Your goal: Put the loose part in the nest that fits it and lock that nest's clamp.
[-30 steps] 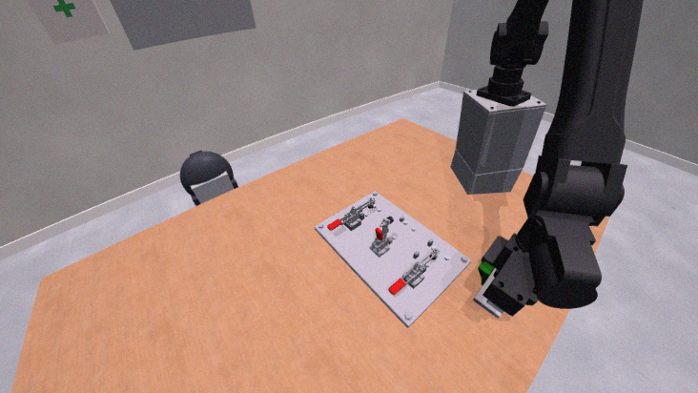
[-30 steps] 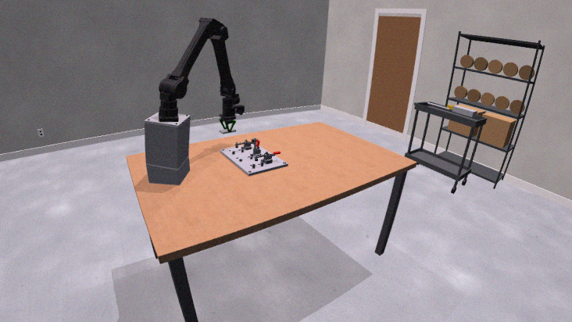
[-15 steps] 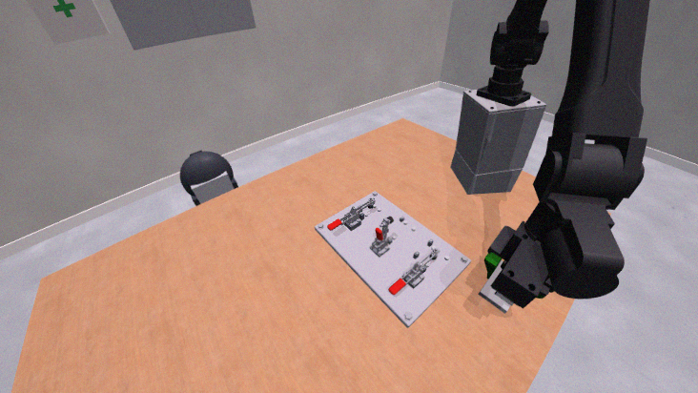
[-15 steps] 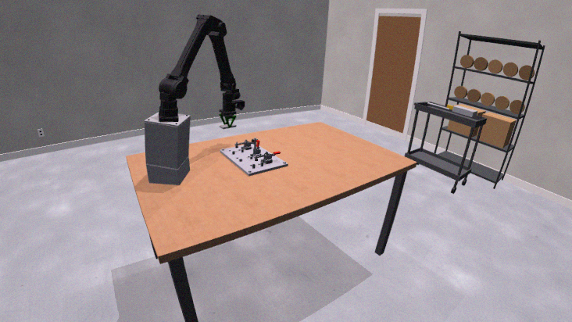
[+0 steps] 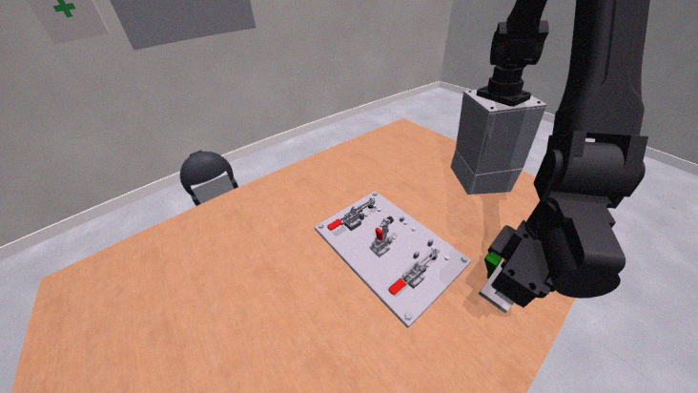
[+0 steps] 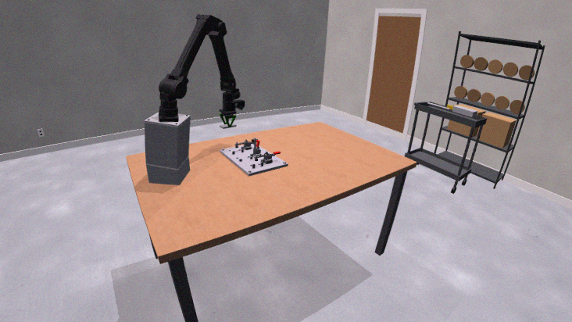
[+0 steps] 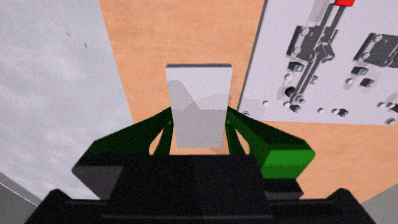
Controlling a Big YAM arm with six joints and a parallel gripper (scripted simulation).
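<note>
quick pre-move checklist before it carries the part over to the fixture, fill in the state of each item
1. Part held: ok. The end effector is shut on the light grey part, one green finger on each side.
2. Part off the table: ok. In the exterior view it hangs well above the top.
3. Position: not ok yet. The part is beside the fixture plate, off its edge, not over a nest.
4. Clamps open: one red handle stands upright and two, and, lie low; whether any bar blocks its nest, cannot tell.
5. Matching nest: cannot tell. The pads are too small to compare.
6. Nests free of other parts: cannot tell for sure.
</note>
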